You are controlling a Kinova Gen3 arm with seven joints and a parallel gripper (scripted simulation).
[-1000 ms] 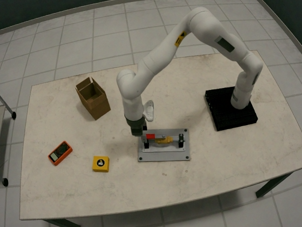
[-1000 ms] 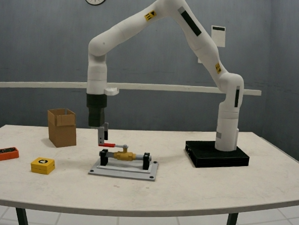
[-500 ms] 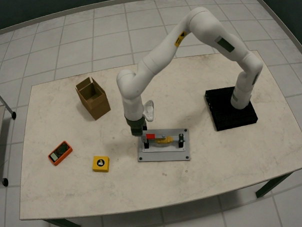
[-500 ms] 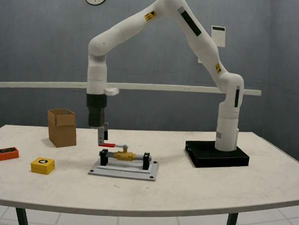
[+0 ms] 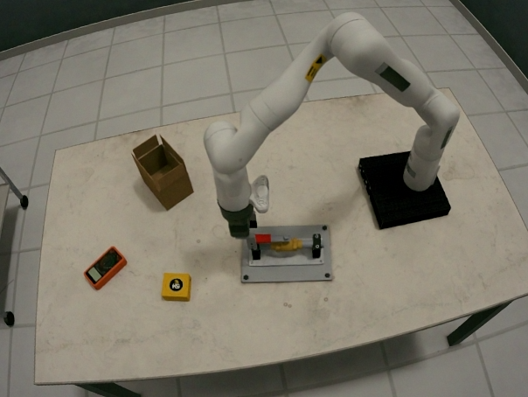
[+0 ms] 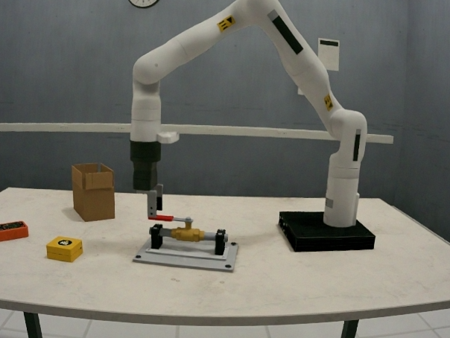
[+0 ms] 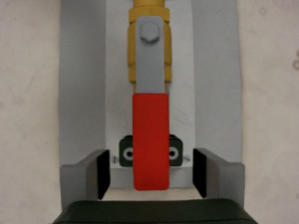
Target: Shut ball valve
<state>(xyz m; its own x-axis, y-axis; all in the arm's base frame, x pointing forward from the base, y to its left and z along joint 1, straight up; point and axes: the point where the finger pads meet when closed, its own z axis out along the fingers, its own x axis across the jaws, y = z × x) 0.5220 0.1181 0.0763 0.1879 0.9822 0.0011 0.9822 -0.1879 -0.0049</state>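
A brass ball valve (image 6: 187, 234) is clamped between two black brackets on a grey plate (image 6: 186, 254) near the table's middle. Its lever has a grey arm and a red grip (image 7: 150, 140) that lies along the pipe, pointing to the plate's left end. The red grip also shows in the top view (image 5: 262, 239) and the exterior view (image 6: 161, 217). My gripper (image 7: 150, 166) points straight down at the red grip's tip, open. One finger stands on each side of the grip, with a gap on both sides. In the side view the fingers (image 6: 154, 204) reach down to the grip's level.
An open cardboard box (image 5: 163, 170) stands at the back left. An orange multimeter (image 5: 105, 267) and a yellow box (image 5: 177, 286) lie at the front left. The arm's black base (image 5: 403, 190) is at the right.
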